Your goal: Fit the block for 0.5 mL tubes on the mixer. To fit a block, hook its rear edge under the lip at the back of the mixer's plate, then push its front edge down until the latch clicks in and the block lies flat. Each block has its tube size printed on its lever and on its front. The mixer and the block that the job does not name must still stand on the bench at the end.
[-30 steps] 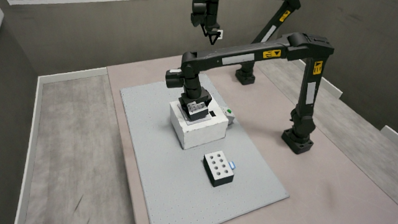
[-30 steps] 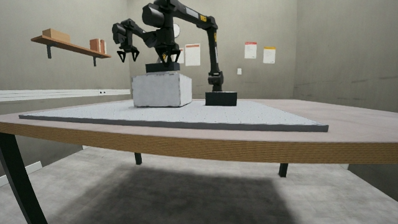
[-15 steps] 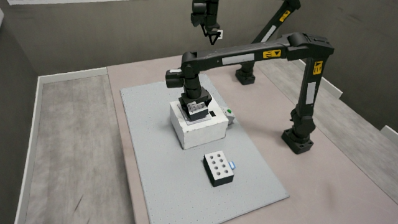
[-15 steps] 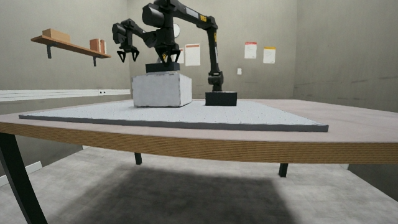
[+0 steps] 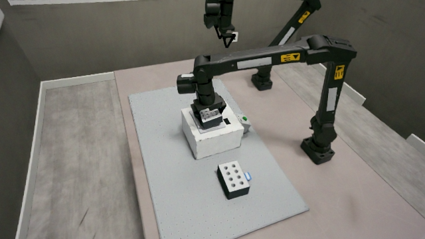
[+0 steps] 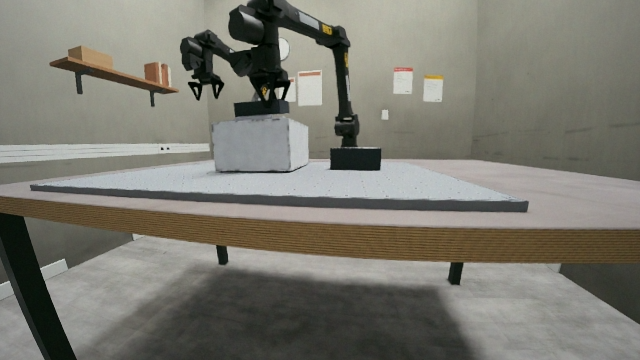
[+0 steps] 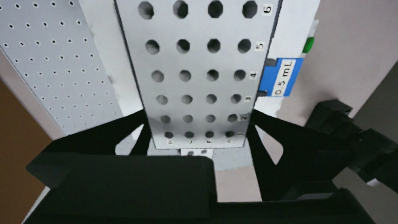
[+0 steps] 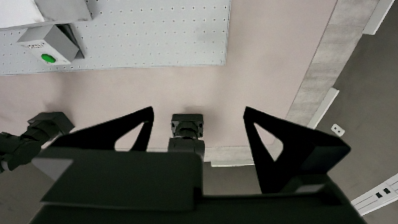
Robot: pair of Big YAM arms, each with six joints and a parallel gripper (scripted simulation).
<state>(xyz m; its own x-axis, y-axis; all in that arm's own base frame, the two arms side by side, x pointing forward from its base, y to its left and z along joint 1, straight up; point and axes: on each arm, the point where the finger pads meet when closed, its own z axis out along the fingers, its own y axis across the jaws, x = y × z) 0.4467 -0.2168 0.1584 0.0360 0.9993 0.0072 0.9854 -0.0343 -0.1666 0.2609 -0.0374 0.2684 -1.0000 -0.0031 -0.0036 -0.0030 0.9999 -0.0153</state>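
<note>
Grey walls stand behind the pinkish surface. The left gripper points down, and its fingers are pinching the two opposite sides of the 0.5 mL block. The block has rows of round holes on its top, and its blue lever carries the print "0.5 mL". It is over the pale plate on top of the white mixer; whether the rear edge is under the lip, or the latch is in, I cannot tell. Beside the mixer is a small control box with a green button.

Apart from the mixer, the other block lies flat on the perforated board, with bigger holes and its own blue-edged lever. Its print is too small for reading. Farther away, the right gripper hangs in the air with its fingers spread wide and nothing between them.
</note>
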